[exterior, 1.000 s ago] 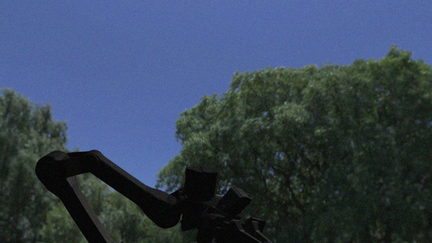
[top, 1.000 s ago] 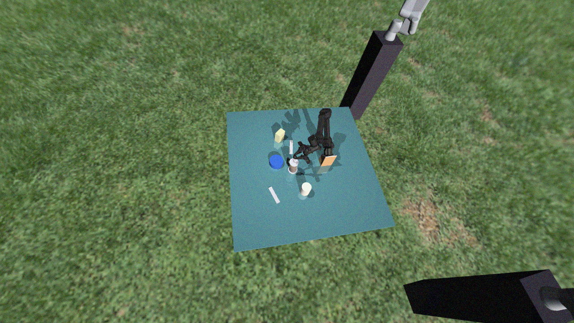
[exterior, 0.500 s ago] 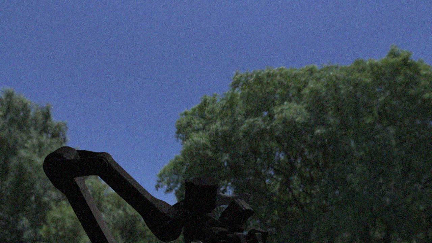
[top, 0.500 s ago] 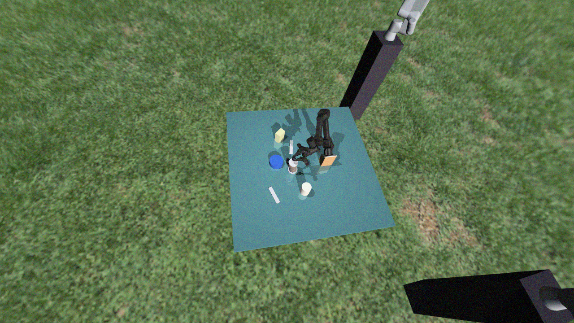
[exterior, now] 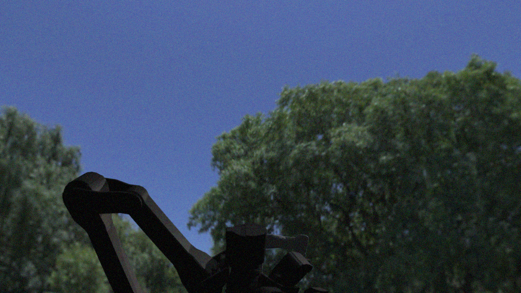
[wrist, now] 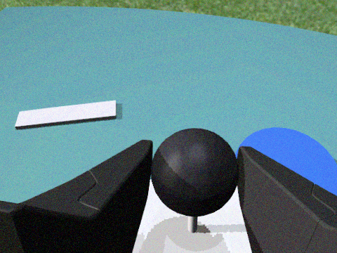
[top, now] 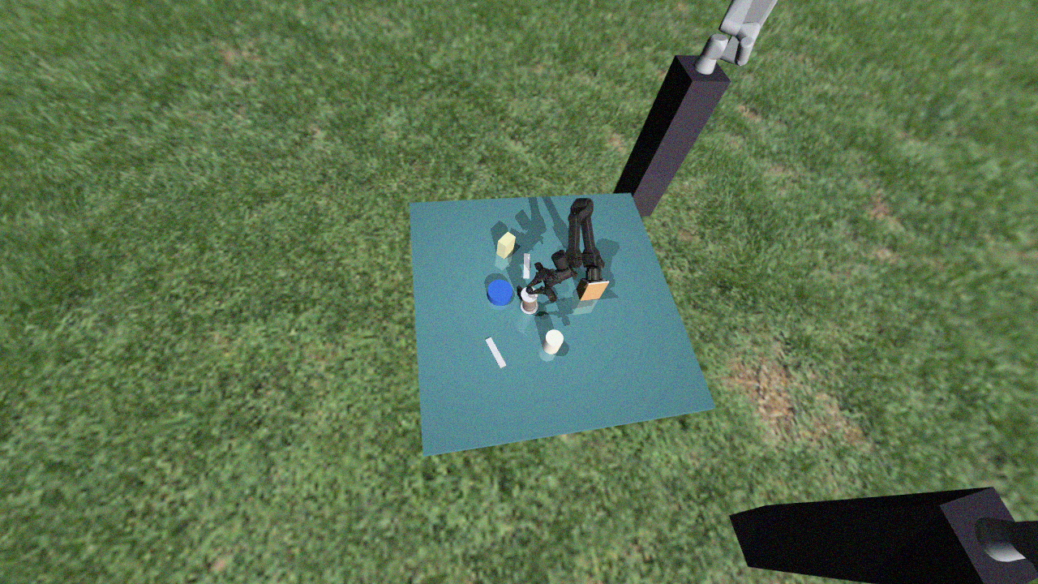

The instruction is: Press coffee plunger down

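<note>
So the black plunger knob (wrist: 195,172) is pinched in the gripper (top: 530,289) (wrist: 195,154), with a bit of rod showing below. The coffee press (top: 529,302) is parked upright around mid-tabletop, well in from every edge and corner.

Top: gripper (top: 533,289) (wrist: 195,154) small and dark, finger detail too small to tell; black knob (wrist: 195,172) hard to separate from it. Wrist: knob hides the upper rod (wrist: 192,224); coffee press (top: 529,301) (wrist: 196,242) cut off by the bottom edge; right-hand finger partly covers the blue disc (top: 499,292) (wrist: 288,154), right edge crops it. Exterior: arm (top: 585,232) (exterior: 163,233) cut off at the bottom, trees (exterior: 364,174) blurred
</note>
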You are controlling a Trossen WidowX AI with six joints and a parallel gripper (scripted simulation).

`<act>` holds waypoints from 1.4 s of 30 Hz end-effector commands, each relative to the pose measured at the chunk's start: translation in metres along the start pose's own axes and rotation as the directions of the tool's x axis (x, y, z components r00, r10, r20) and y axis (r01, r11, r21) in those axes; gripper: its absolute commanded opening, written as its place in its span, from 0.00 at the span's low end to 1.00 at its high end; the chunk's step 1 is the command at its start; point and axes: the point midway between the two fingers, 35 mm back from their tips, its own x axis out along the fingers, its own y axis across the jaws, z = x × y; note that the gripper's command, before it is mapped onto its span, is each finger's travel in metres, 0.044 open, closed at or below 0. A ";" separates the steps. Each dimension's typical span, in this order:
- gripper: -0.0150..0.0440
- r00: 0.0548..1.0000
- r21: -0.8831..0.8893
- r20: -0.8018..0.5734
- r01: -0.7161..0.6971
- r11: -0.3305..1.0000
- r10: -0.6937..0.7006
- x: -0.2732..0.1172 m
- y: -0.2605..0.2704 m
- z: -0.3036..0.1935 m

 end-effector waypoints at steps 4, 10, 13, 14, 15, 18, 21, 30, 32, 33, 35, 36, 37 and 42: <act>0.47 0.999 -0.027 -0.043 0.007 1.000 -0.009 0.006 -0.001 -0.012; 0.47 0.999 -0.027 -0.043 0.008 1.000 -0.009 0.007 0.000 -0.011; 0.47 0.999 -0.027 -0.043 0.008 1.000 -0.009 0.008 0.000 -0.011; 0.47 0.999 -0.027 -0.043 0.008 1.000 -0.009 0.008 0.001 -0.011; 0.47 0.999 -0.027 -0.043 0.008 1.000 -0.009 0.008 0.001 -0.010; 0.47 0.999 -0.027 -0.043 0.008 1.000 -0.009 0.008 0.001 -0.010; 0.47 0.999 -0.027 -0.043 0.008 1.000 -0.009 0.009 0.001 -0.010; 0.47 0.999 -0.027 -0.043 0.008 1.000 -0.009 0.010 0.002 -0.009; 0.47 0.999 -0.027 -0.043 0.008 1.000 -0.009 0.010 0.002 -0.008; 0.47 0.999 -0.027 -0.043 0.008 1.000 -0.009 0.010 0.002 -0.008; 0.47 0.999 -0.027 -0.043 0.008 1.000 -0.009 0.011 0.002 -0.008; 0.47 0.999 -0.027 -0.043 0.008 1.000 -0.009 0.011 0.003 -0.008; 0.47 0.999 -0.027 -0.043 0.008 1.000 -0.009 0.011 0.003 -0.008; 0.47 1.000 -0.020 -0.031 0.006 1.000 -0.007 0.009 0.003 -0.005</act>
